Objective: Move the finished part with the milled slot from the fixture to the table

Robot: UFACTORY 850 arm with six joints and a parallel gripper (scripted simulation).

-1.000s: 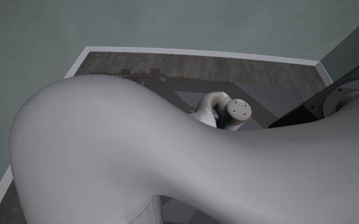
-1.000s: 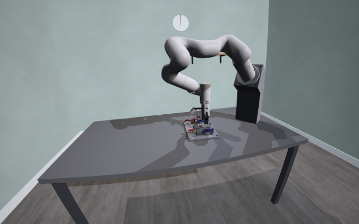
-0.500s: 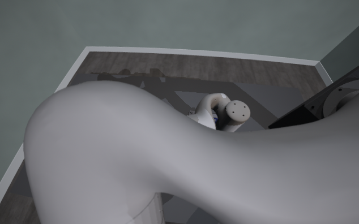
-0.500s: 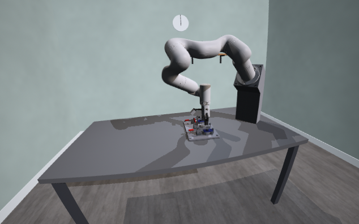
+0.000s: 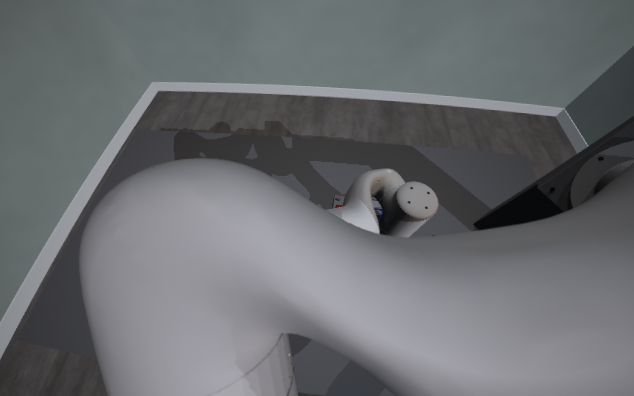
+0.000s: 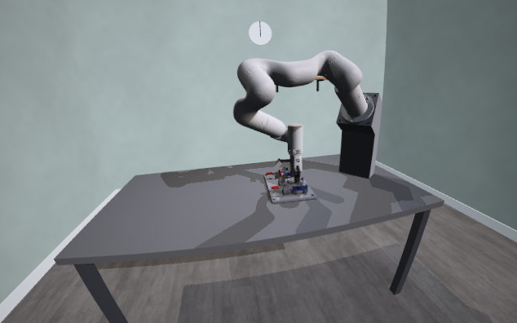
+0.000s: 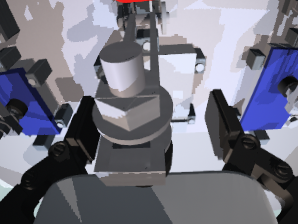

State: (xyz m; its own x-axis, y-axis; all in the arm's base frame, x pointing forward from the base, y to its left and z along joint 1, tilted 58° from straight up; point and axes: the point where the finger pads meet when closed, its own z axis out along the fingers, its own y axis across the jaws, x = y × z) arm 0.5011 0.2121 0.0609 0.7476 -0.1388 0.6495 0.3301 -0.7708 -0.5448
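My gripper is open, pointing down over the fixture. The finished part, a pale silver plate, lies in the middle nest, beyond the fingertips in the wrist view; its slot is hidden. The middle clamp's raised arm and spindle stand between the fingers, close to the left one; I cannot tell if they touch. One blue blank sits in the left nest, another blue blank in the right nest, each with a dark clamp tip over it. Whether those clamps are locked is unclear.
The fixture stands on the grey table. Red clamp handles show at its left side, one of them a low red handle. The arm's pedestal stands at the back right. In the top view the arm hides most of the fixture.
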